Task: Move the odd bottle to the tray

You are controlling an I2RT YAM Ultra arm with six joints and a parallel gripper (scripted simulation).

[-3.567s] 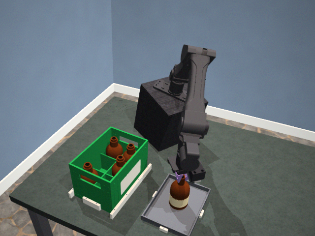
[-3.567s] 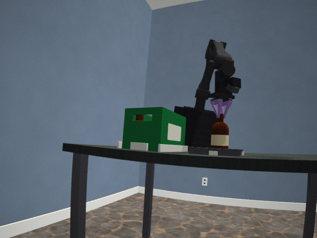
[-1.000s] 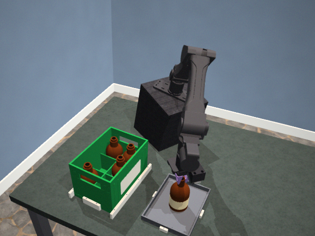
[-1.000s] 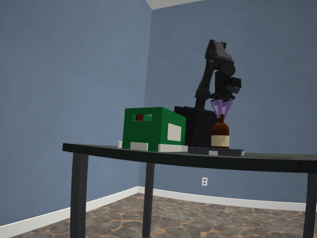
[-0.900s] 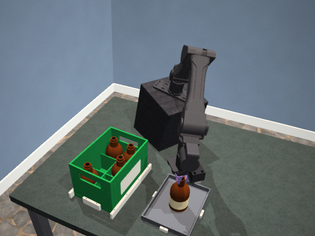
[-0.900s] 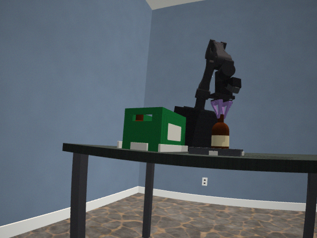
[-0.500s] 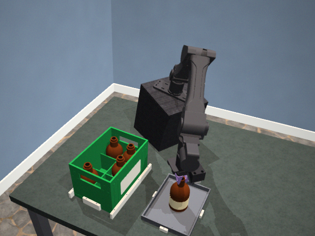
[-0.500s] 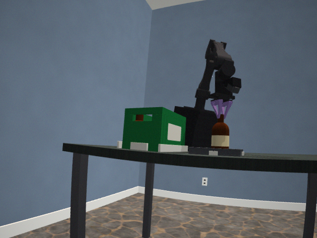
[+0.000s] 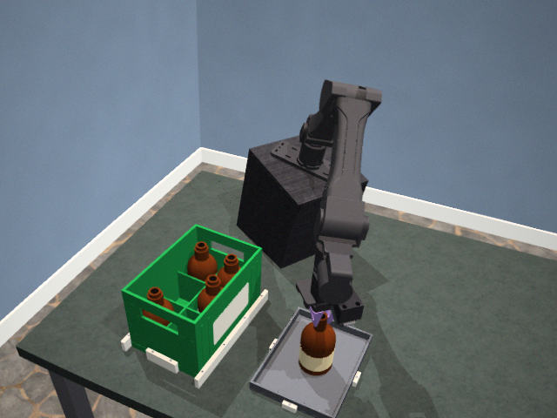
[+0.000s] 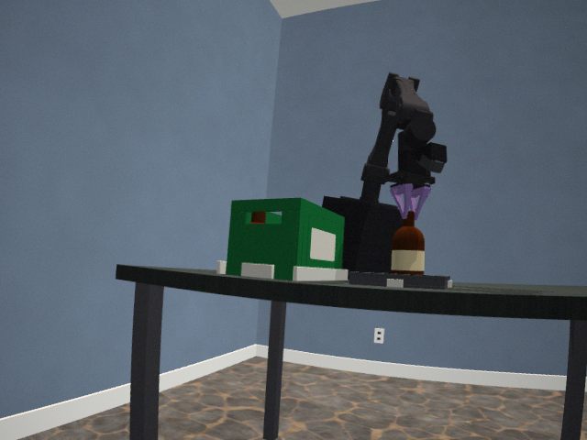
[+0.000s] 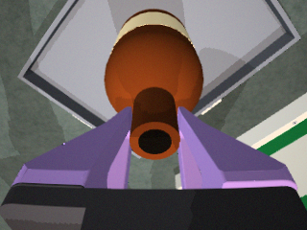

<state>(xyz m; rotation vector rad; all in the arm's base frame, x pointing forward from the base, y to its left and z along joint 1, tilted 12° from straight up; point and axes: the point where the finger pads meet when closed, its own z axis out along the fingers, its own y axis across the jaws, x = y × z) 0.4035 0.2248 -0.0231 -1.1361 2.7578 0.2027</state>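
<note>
The gripper (image 9: pixel 321 316) (image 10: pixel 410 214) (image 11: pixel 154 116) pinches the neck of the bottle (image 9: pixel 318 344) (image 10: pixel 408 241) (image 11: pixel 153 62), which stands upright on the tray (image 9: pixel 287 382) (image 10: pixel 370 279) (image 11: pixel 72 62), its body directly beneath, the crate (image 9: pixel 162 346) (image 10: pixel 262 246) (image 11: pixel 283 137) toward ten o'clock in the top view.

High oblique top view and low, farther exterior, both facing crate and tray; wrist close above tray.

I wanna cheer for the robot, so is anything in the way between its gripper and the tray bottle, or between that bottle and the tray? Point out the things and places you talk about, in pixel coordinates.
Nothing visible is in the way. The gripper (image 9: pixel 321 316) (image 10: pixel 411 215) (image 11: pixel 154 116) is shut on the neck of the brown bottle (image 9: pixel 317 341) (image 10: pixel 408 238) (image 11: pixel 153 62), which is upright on the gray tray (image 9: pixel 287 382) (image 10: pixel 371 279) (image 11: pixel 72 57), inside its rim.
</note>
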